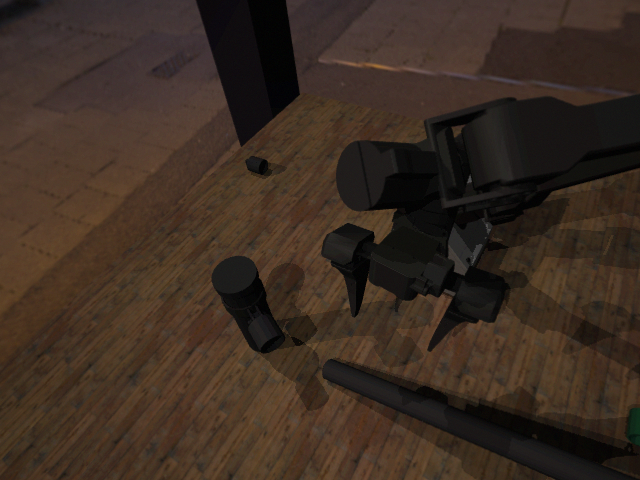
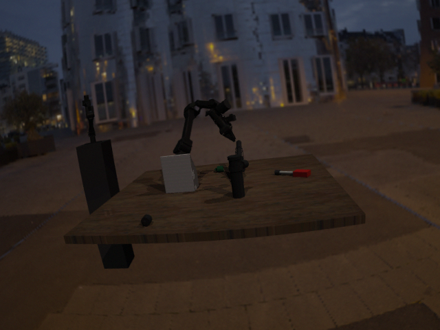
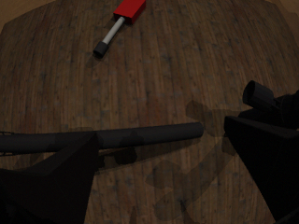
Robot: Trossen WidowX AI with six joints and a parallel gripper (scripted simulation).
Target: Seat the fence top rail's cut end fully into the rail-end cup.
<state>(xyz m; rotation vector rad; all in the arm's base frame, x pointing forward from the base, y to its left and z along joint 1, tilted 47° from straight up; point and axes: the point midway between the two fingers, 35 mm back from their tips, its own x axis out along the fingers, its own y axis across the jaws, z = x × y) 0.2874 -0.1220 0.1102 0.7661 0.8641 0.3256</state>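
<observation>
The dark fence rail slants across the top view; its cut end stands apart from the rail-end cup. The cup hangs on the big post, below the post cap, with its mouth toward the rail side. The band is too dark to make out clearly. The loop cap is hidden in the top view. My gripper is open and empty, fingers wide apart, above the rail's end region. In the wrist view the left finger overlaps the rail; touching cannot be told.
A white wedge-shaped box stands beside the arm. A red-handled tool lies beyond the rail. A green piece and a small dark cylinder also lie on the table. A dark pillar rises at the table's edge.
</observation>
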